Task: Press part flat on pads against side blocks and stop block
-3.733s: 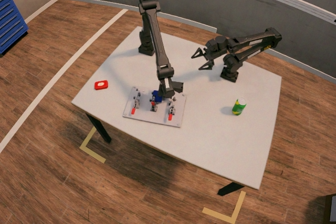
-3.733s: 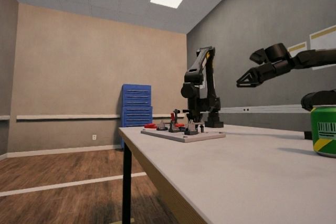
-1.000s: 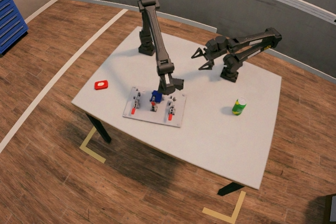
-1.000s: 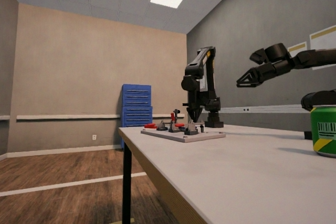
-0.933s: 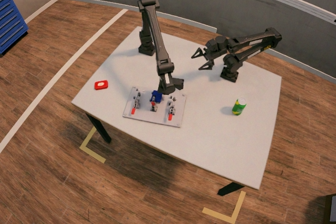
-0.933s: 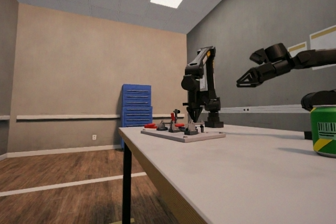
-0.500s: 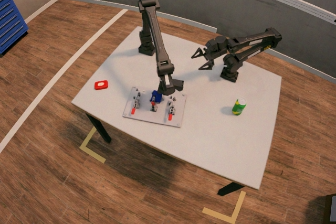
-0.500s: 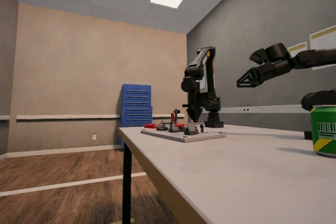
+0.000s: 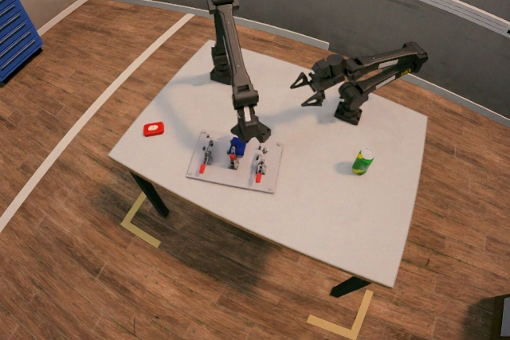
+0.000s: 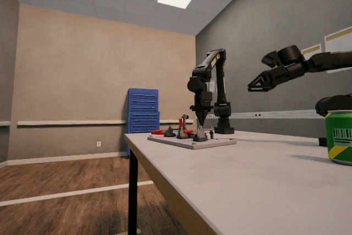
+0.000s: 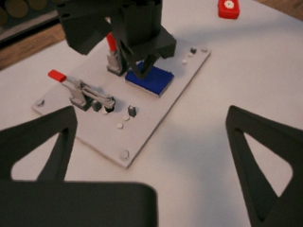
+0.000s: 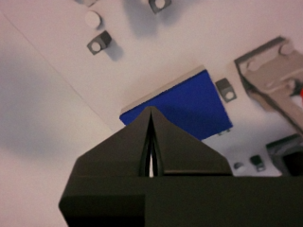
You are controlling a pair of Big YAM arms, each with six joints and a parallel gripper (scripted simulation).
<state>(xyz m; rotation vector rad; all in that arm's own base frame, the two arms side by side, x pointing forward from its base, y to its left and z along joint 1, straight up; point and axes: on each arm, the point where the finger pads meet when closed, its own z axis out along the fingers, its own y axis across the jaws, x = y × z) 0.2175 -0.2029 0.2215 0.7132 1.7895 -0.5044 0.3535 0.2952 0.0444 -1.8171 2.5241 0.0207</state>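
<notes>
The blue part (image 9: 237,146) lies on the grey fixture plate (image 9: 234,161) between small blocks and pads. It also shows in the left wrist view (image 11: 151,79) and the right wrist view (image 12: 182,106). My right gripper (image 9: 246,136) (image 12: 151,113) is shut and empty, pointing straight down with its tips at the part's near edge; it hides part of that edge. I cannot tell whether the part lies flat. My left gripper (image 9: 299,95) is open and empty, held high above the table, well away from the fixture.
Toggle clamps with red handles (image 9: 205,157) (image 9: 258,165) stand on the plate beside the part. A red flat object (image 9: 153,128) lies left of the plate. A green can (image 9: 362,161) stands to the right. A blue cabinet (image 10: 143,113) stands beyond the table.
</notes>
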